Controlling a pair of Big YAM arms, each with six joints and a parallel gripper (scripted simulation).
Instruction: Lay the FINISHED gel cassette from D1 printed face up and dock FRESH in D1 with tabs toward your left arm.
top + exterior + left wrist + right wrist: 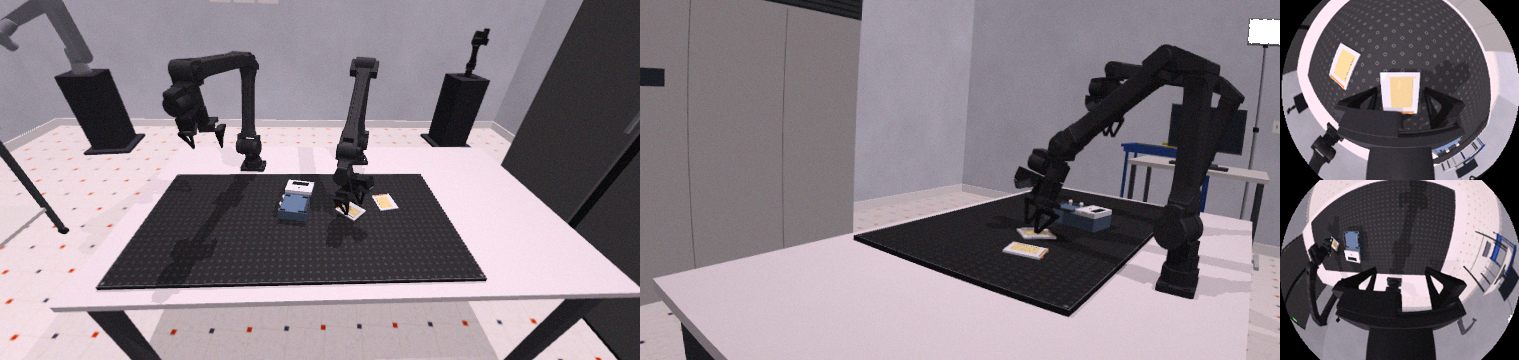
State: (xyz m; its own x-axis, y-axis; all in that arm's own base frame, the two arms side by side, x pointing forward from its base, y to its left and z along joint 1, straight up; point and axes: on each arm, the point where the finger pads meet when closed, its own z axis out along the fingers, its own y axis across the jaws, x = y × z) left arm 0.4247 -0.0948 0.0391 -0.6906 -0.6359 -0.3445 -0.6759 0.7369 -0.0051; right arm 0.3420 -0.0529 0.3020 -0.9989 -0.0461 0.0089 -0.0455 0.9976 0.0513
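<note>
- Left hand was spread nearly to full width, nothing gripped.
- Right hand was fully open too, with no hold on anything, off to the side of the black mat.
- Near cassette lay on the mat under the left hand, between its fingers in the wrist view, orange end toward the wrist. Contact: none made out.
- Second cassette lay well outside that hand's fingers, skewed. Which one was FRESH couldn't be told; comb not resolved.
- Dock D1 stood beside the near cassette, apart from it.
- Handling, judged: both light, thin, stiff, probably smooth enough to slip or pivot. Best hold was low across the long side edges, near mid-length, gentle squeeze. Anything high on FRESH risked its loose comb.
</note>
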